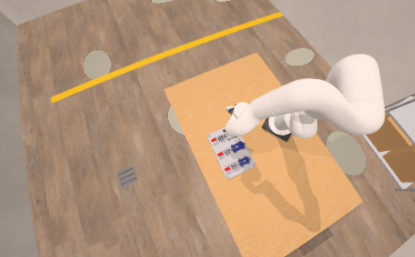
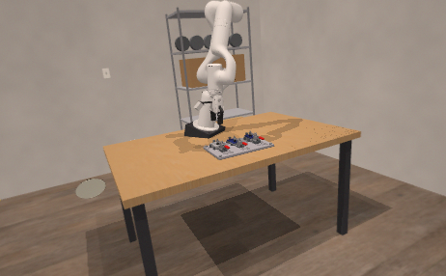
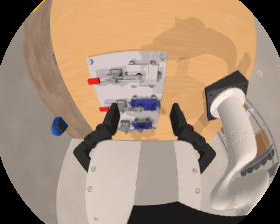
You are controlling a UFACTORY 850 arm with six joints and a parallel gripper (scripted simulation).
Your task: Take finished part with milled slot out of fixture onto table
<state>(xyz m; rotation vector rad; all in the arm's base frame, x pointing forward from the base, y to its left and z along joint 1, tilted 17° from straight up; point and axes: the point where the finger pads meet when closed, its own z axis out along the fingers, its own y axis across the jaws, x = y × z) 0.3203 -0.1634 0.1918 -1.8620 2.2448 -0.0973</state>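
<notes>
The grey fixture plate [image 1: 216, 147] [image 2: 229, 155] [image 3: 98, 66] lies on the table and holds three parts in a row, each with a red clamp handle. The finished part [image 1: 223, 137] [image 2: 217, 145] [image 3: 134, 74] is plain grey and sits in the end nest nearest the robot base. Two blue blanks [image 1: 237, 146] [image 1: 244, 161] [image 2: 234, 141] [image 2: 250, 136] [image 3: 148, 103] sit in the other nests. My gripper [image 2: 216, 116] [image 3: 144, 109] is open and empty. It hangs well above the table, behind the plate's end with the finished part, and touches nothing. In the top view my wrist hides the fingers.
The robot base [image 2: 205, 129] [image 1: 277, 130] stands on the table just behind the plate. A metal shelf rack [image 2: 209, 72] stands behind the table. The wooden table [image 2: 171, 164] stretches away on both sides of the plate.
</notes>
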